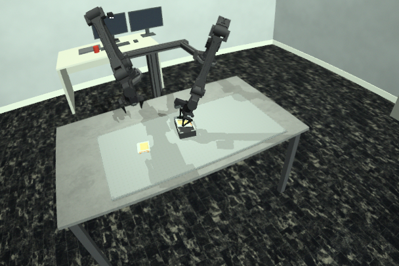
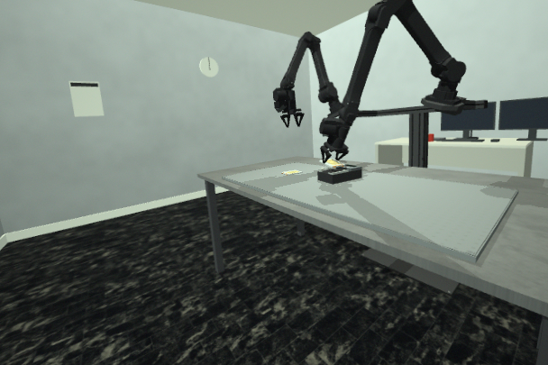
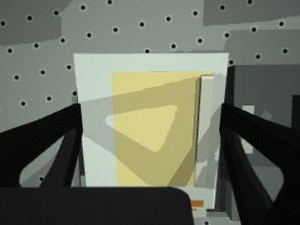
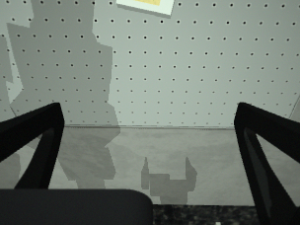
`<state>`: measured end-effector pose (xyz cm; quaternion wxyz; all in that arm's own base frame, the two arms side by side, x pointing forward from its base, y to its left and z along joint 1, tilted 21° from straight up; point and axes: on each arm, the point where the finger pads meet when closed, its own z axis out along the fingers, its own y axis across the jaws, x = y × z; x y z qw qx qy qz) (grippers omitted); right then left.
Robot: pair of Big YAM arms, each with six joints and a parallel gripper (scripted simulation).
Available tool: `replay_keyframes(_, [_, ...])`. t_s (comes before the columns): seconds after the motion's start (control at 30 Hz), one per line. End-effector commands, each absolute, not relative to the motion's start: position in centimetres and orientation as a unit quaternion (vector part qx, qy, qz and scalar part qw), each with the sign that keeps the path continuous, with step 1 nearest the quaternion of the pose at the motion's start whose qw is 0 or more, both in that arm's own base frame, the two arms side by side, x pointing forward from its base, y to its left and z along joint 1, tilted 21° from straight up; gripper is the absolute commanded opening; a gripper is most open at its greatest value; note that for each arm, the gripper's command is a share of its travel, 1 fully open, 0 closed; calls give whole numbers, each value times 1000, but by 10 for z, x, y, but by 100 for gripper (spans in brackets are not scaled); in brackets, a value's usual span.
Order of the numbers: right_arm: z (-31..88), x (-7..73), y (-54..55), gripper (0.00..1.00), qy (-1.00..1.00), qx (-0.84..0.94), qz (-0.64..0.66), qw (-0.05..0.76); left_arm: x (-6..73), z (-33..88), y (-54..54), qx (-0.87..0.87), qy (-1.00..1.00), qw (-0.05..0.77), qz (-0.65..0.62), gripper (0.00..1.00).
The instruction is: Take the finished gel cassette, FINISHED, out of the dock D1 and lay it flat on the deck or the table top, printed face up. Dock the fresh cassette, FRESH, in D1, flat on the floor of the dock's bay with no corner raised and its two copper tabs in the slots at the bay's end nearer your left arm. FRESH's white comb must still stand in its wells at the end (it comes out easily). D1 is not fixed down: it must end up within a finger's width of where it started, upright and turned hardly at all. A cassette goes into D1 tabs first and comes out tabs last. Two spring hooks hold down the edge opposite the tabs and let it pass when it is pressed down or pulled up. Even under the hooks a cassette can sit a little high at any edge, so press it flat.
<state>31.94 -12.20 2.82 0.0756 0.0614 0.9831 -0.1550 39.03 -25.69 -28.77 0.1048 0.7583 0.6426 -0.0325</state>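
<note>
1. Black and spread wide, the right tool is released, hanging above the table's back edge with nothing between its fingers.

2. FINISHED lies out of the dock on the perforated surface, yellow window up. The right wrist view cuts most of it off; its print is too small to read.

3. FRESH is grasped edge to edge by the left tool. It looks tilted in the exterior view, above one end of the dock; I cannot tell whether it touches there. A dark housing covers its lower part in the left wrist view, where a bit of copper peeks out.

4. The white comb stands along FRESH's right side in that same view. How deep its teeth sit is hidden.

5. D1, dark and upright, is partly covered by FRESH and the left tool; its slots and spring hooks are hard to make out.
</note>
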Motion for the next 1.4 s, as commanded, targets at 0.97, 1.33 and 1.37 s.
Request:
replay_keyframes(0.97, [39,333,-120,100,982,59,-157,88,406,-304,-256,758,643,109,-32,0])
replay_keyframes(1.33, [39,333,-120,100,982,59,-157,88,405,-307,-254,758,643,109,-32,0])
replay_keyframes(1.37, [39,333,-120,100,982,59,-157,88,405,-307,-254,758,643,109,-32,0])
